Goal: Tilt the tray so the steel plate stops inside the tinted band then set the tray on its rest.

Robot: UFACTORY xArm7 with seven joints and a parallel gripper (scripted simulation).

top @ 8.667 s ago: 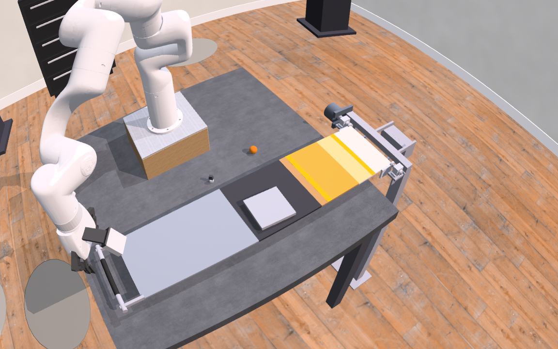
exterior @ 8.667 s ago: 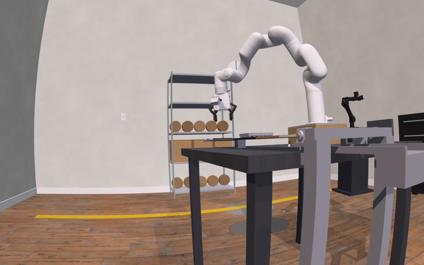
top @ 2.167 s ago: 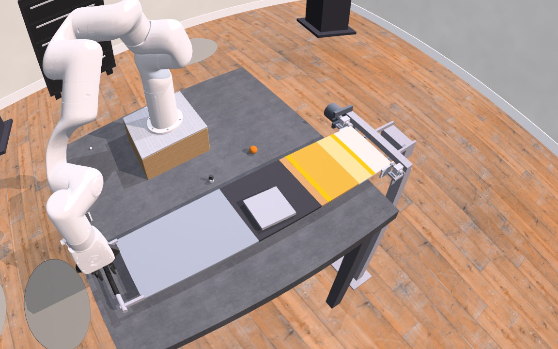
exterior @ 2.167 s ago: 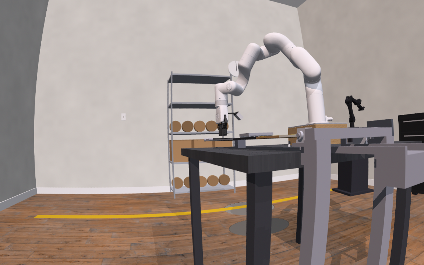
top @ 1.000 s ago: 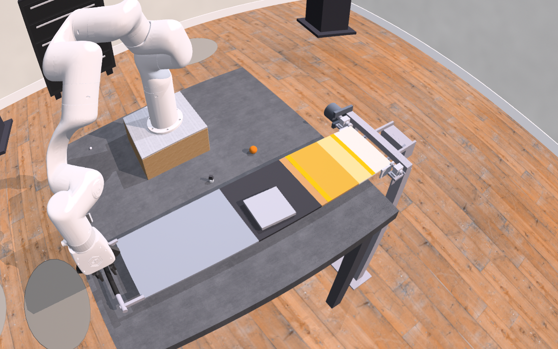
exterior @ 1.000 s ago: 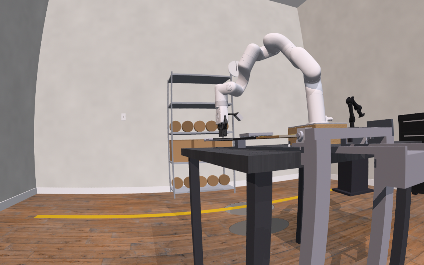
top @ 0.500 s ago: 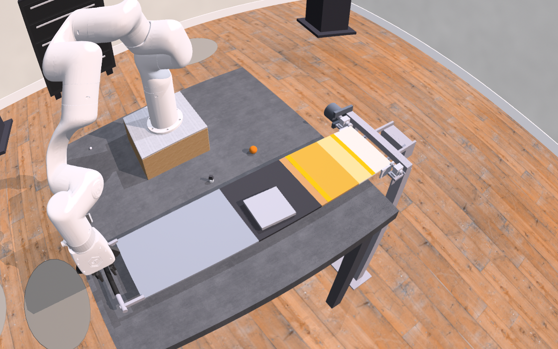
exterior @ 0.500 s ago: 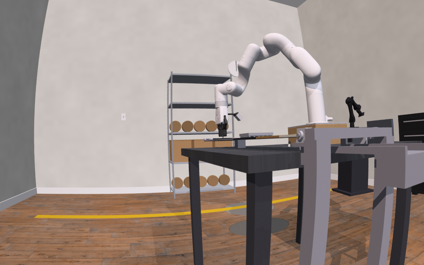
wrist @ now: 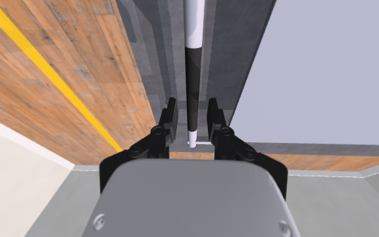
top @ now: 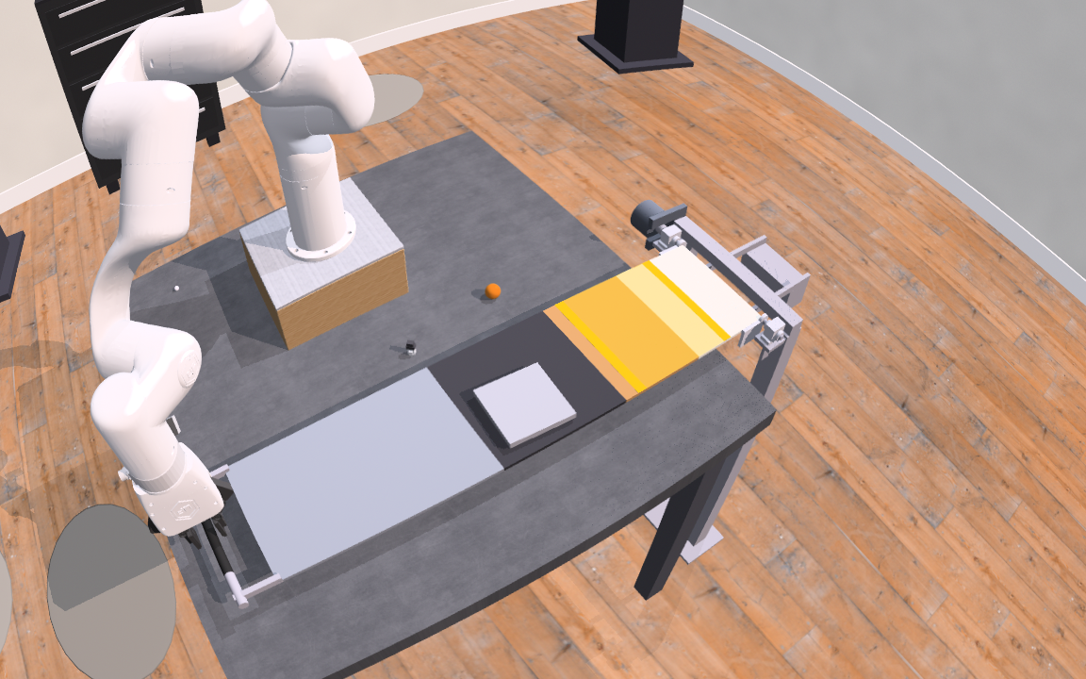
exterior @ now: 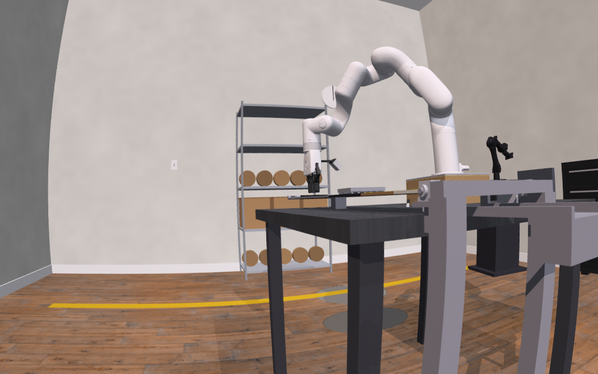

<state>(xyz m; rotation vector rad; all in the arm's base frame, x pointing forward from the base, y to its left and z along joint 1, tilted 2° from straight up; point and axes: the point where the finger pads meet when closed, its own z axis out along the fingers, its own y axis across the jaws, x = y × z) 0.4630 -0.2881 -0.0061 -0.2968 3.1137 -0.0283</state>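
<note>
1. The gripper (wrist: 192, 116) stood partly open, its two black fingers flanking the tray's handle bar (wrist: 192, 89) with a visible gap on each side; it was released, clamping nothing.
2. The black grip section of the handle bar ran lengthwise between the fingers, with its white end cap just at the finger roots and a white stretch beyond the tips.
3. To one side of the fingers lay the tray (top: 344, 472), its pale grey bed section starting just past the handle; to the other side the table's (top: 479, 557) edge dropped off to the wooden floor (wrist: 61, 82) with a yellow line (wrist: 45, 67).
4. Seen from the exterior view, the gripper (exterior: 312, 188) hung straight down over the tray's near end, and the tray lay about level above the table.
5. The steel plate (top: 523, 403) lay flat on the dark section of the bed, well away from the fingers along the tray's length, short of the tinted band (top: 627, 324).
6. The band sat between two solid yellow lines (top: 601, 355), far beyond the plate, near the hinge frame (top: 770, 290).
7. An orange ball (top: 492, 290) and a small dark object (top: 411, 346) lay on the table, beside the tray and apart from it.
</note>
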